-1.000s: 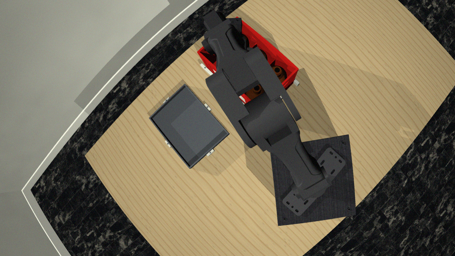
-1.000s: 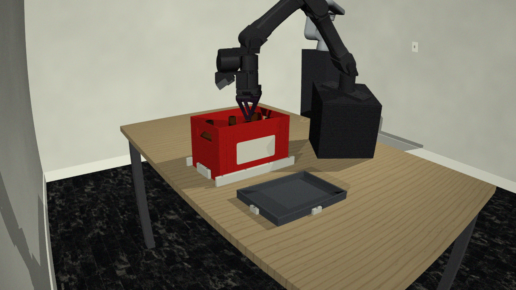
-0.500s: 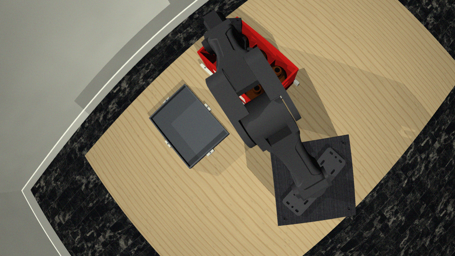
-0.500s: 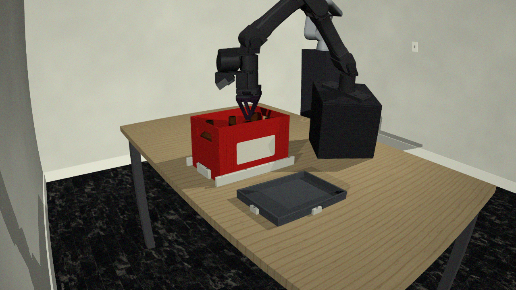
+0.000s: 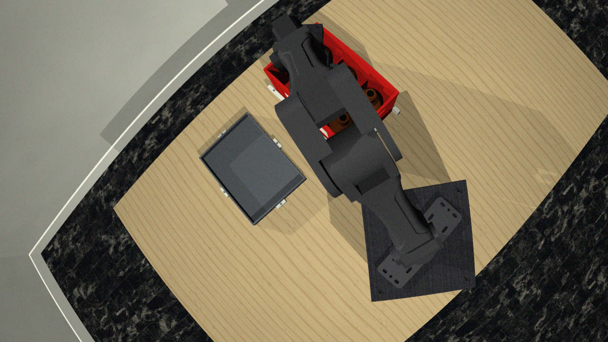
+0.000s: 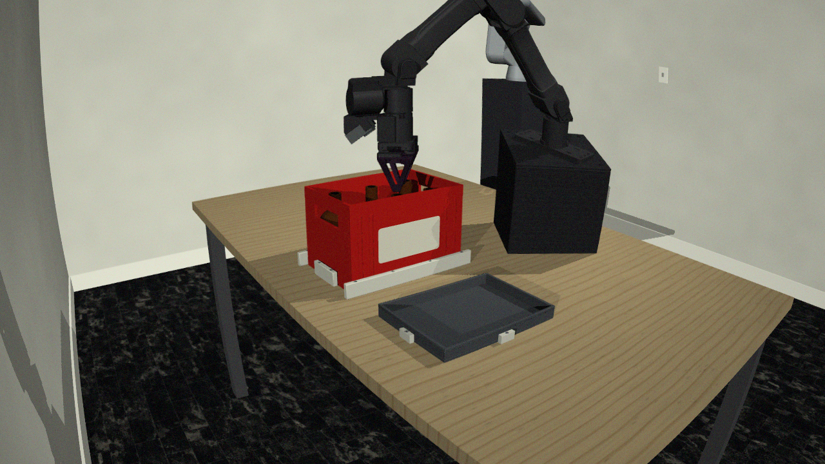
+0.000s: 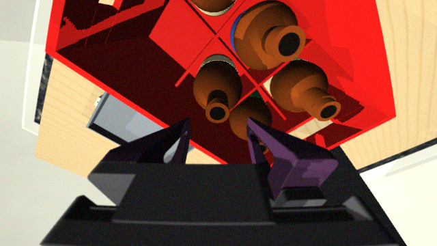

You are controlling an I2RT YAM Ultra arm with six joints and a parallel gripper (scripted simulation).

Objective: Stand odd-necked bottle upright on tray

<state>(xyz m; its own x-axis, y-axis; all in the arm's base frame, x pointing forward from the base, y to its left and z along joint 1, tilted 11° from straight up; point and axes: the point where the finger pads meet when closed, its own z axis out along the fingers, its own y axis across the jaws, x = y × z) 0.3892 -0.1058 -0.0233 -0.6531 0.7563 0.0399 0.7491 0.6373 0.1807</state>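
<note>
A pale wall (image 6: 231,115) stands behind the wood-grain table (image 5: 182,204) (image 6: 634,299) (image 7: 54,119), w/ dark flooring below. We see the arm (image 5: 352,163) (image 6: 450,34) rise from its black box (image 5: 375,293) (image 6: 553,213), bend high at the elbow, then drop through the wrist so the gripper (image 6: 396,189) (image 7: 218,122) points down at the red crate (image 5: 360,58) (image 6: 363,248) (image 7: 386,82). Its tips are approx. at rim ht.; exact depth we can't tell.

The gripper's partly open, a bit past halfway, w/ nothing held. In the wrist cam, one brown bottle (image 7: 250,116) is partly hidden by the RH purple finger (image 7: 297,154); its mouth shows thru the finger's gap. We count 5 bottles in the crate, incl. that one; which has the odd neck, we can't tell.

The gray tray (image 5: 255,157) (image 6: 467,311) (image 7: 119,116) lies flat near the crate, w/ no bottle on it. Crate's level too, w/ a white strip (image 5: 276,92) (image 6: 403,274) alongside.
</note>
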